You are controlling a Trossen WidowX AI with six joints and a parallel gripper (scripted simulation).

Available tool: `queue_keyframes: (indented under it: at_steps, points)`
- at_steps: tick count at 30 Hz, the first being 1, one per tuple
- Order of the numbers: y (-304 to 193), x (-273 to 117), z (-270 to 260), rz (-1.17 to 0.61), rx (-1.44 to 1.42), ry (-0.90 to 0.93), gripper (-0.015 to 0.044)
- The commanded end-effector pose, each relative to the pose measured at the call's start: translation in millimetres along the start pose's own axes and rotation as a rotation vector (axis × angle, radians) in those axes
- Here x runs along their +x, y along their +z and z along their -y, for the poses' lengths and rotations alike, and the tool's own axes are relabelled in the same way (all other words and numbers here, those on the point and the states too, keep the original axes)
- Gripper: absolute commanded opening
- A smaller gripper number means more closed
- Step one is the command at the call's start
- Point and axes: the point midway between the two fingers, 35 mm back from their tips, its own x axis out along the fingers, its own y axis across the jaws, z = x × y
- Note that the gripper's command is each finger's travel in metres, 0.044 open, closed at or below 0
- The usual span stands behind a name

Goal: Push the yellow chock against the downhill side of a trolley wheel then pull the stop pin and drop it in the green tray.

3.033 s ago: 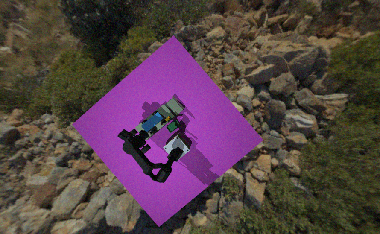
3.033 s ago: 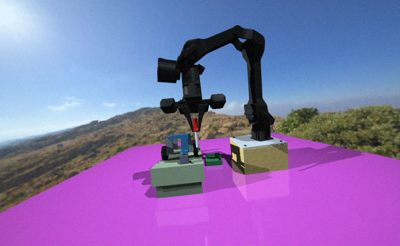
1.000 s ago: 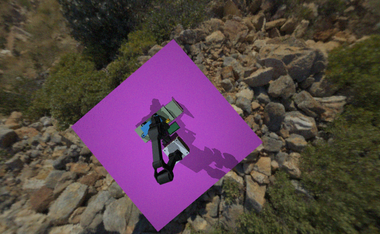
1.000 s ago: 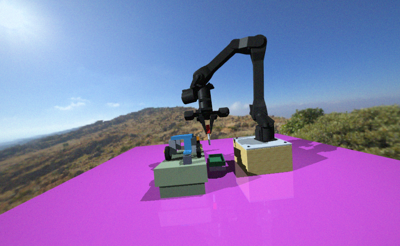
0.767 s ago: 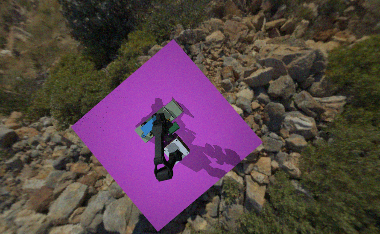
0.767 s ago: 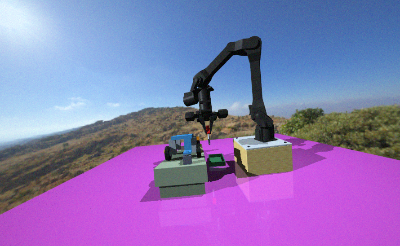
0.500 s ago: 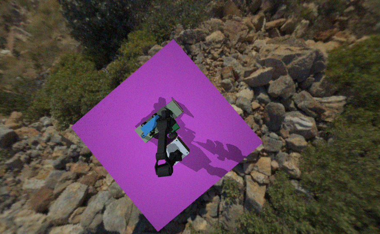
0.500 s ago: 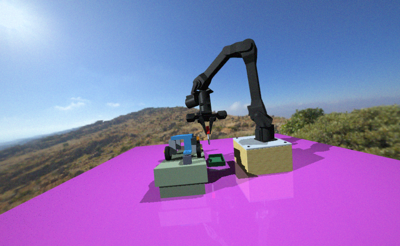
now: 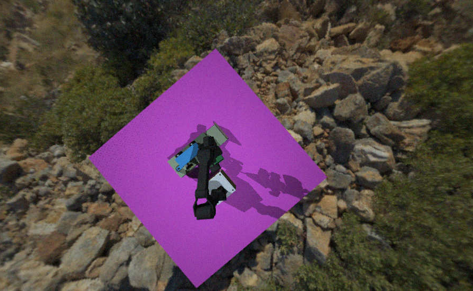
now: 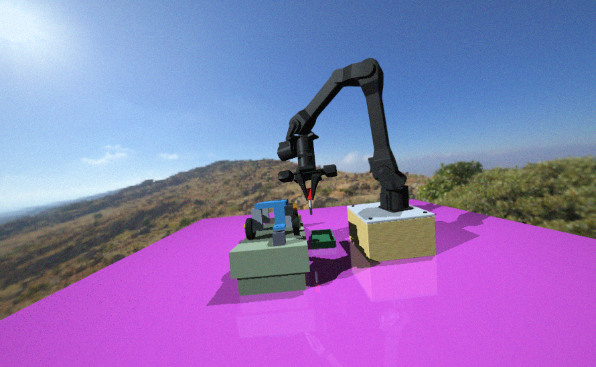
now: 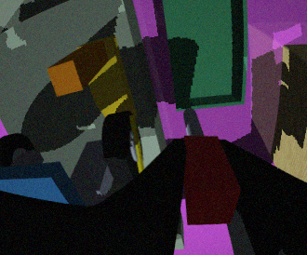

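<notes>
My gripper (image 10: 309,196) (image 11: 198,149) is shut on the stop pin (image 10: 309,192) (image 11: 212,195) by its red head. The metal shaft points down, clear of the ramp (image 10: 268,262) (image 9: 217,134). The green tray (image 10: 323,246) (image 11: 217,100) lies on the table beside the ramp, lower than the pin; in the wrist view the shaft tip shows just short of its edge. The blue trolley (image 9: 186,156) (image 10: 270,205) (image 11: 26,187) stands on the ramp. The yellow chock (image 11: 112,90) with its orange handle sits at one of its wheels (image 11: 115,135); whether they touch is not clear.
The arm's wooden base block (image 10: 402,239) (image 11: 298,154) with its white top plate (image 9: 229,180) stands on the other side of the tray from the ramp. A raised lip (image 9: 220,130) closes one end of the ramp. The arm hides part of the ramp from above.
</notes>
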Motion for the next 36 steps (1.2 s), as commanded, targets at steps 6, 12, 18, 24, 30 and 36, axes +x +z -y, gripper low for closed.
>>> queue_keyframes:
  at_steps: [6,12,18,24,30,36]
  points:
    - [-1.5,0.8,1.9,0.041,0.263,0.031,0.0000]
    - [-2.5,0.8,2.6,0.061,0.446,0.062,0.0000]
    - [-3.4,0.9,3.0,0.076,0.618,0.092,0.0000]
    - [-4.7,1.4,3.0,0.103,0.796,0.105,0.0000]
    - [-5.9,1.7,2.8,0.129,0.974,0.126,0.0000]
    - [-7.1,1.8,2.5,0.152,1.151,0.154,0.0000]
